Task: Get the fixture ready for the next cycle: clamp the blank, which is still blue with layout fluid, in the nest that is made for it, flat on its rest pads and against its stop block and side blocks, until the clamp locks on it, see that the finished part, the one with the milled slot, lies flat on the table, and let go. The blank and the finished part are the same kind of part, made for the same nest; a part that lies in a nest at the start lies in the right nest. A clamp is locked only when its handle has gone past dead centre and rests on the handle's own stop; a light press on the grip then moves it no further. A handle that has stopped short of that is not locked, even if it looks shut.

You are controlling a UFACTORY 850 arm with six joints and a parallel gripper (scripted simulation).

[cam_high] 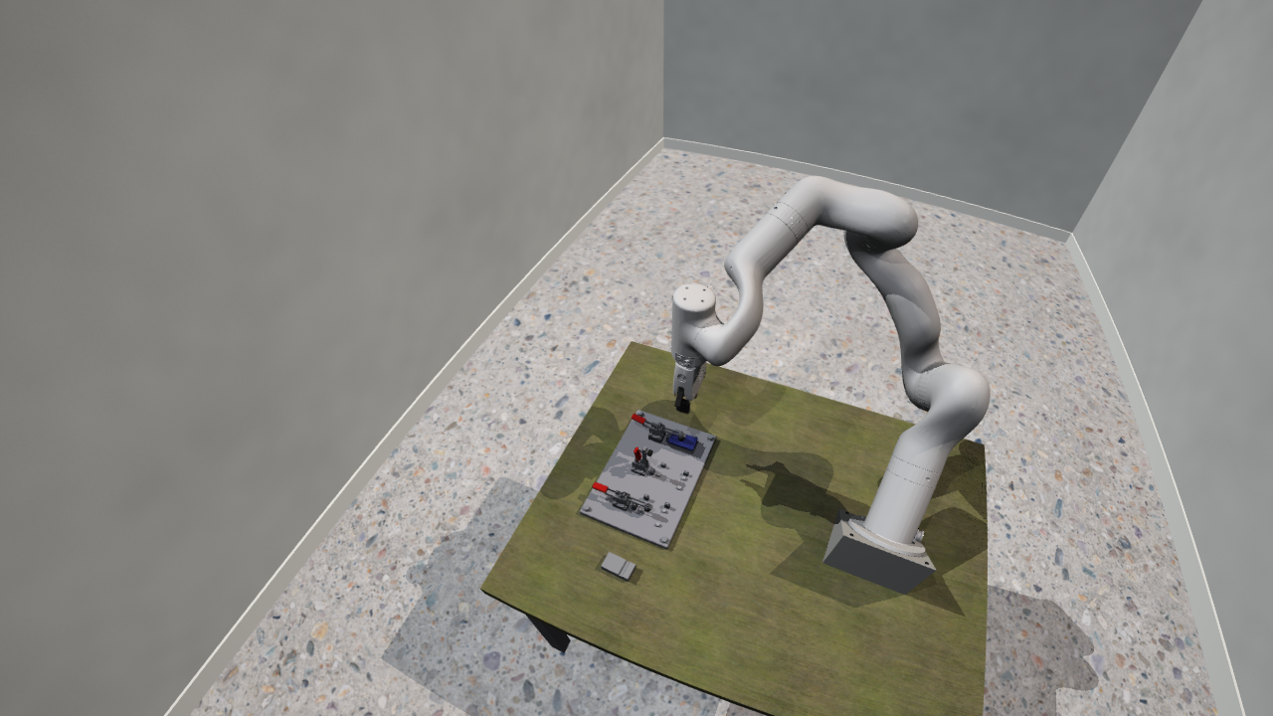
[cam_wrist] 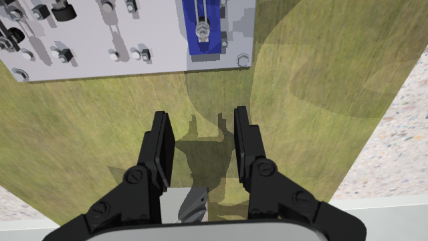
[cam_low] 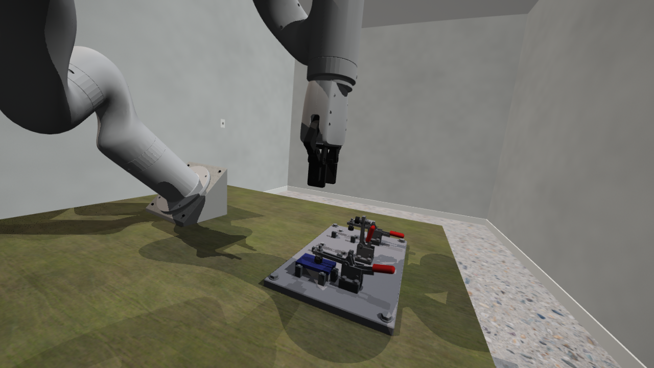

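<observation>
Half-spread and gripping nothing, the gripper (cam_low: 322, 179) hovers beside the fixture plate (cam_low: 388, 293), likely preset for the red clamp handle (cam_low: 383, 269), while the blue blank (cam_low: 314, 262) sits nested.

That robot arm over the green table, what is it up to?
The arm's claw hangs in the air over the far edge of the table, half open and holding nothing. Below it lies a grey fixture plate with three red-handled clamps. A blue blank already sits in the end nest, with a clamp arm across it. A grey finished part lies flat on the table beside the plate. Nothing is being touched at this moment.
</observation>
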